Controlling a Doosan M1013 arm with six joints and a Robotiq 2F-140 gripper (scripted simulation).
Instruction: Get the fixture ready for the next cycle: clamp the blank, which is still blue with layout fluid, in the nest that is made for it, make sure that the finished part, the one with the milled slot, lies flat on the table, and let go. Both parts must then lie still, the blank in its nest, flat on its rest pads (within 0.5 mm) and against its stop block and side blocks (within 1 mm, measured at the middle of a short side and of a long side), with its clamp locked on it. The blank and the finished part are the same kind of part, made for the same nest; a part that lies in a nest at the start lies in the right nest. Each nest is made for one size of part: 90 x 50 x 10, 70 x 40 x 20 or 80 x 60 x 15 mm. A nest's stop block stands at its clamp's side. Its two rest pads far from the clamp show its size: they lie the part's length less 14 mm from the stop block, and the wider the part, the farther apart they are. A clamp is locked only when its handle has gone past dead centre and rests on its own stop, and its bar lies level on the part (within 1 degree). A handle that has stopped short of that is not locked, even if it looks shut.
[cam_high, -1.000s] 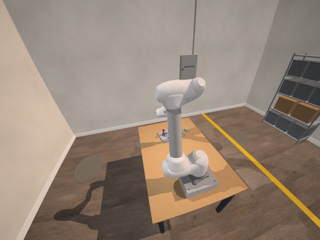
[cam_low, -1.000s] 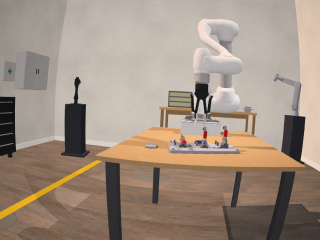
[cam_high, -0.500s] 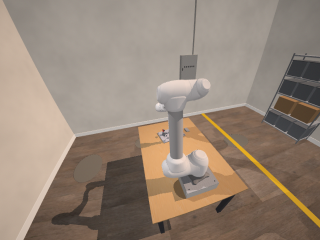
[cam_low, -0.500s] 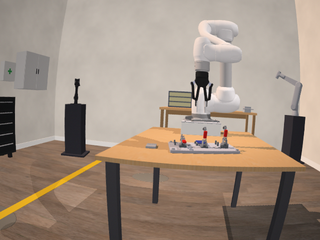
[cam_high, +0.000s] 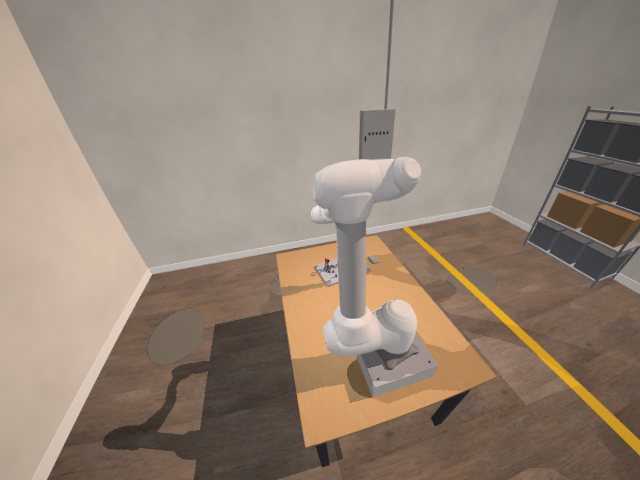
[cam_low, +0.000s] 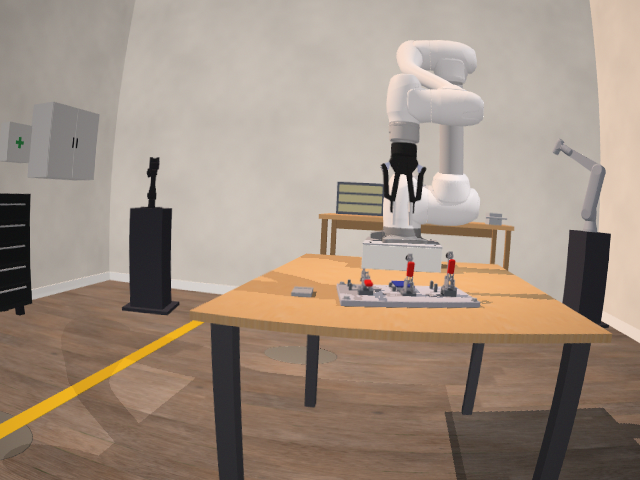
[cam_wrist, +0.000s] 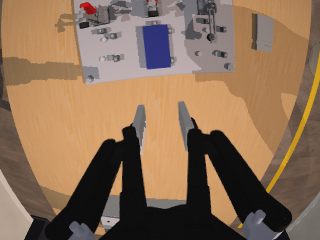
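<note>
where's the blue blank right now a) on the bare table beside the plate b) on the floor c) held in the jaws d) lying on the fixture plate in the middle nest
d: in the wrist view the blue blank lies on the grey fixture plate in the middle nest, while the gripper hangs above the table with nothing between its parted jaws.

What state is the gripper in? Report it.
Open and empty: in the wrist view the gripper's fingers stand apart with bare table between them.
</note>
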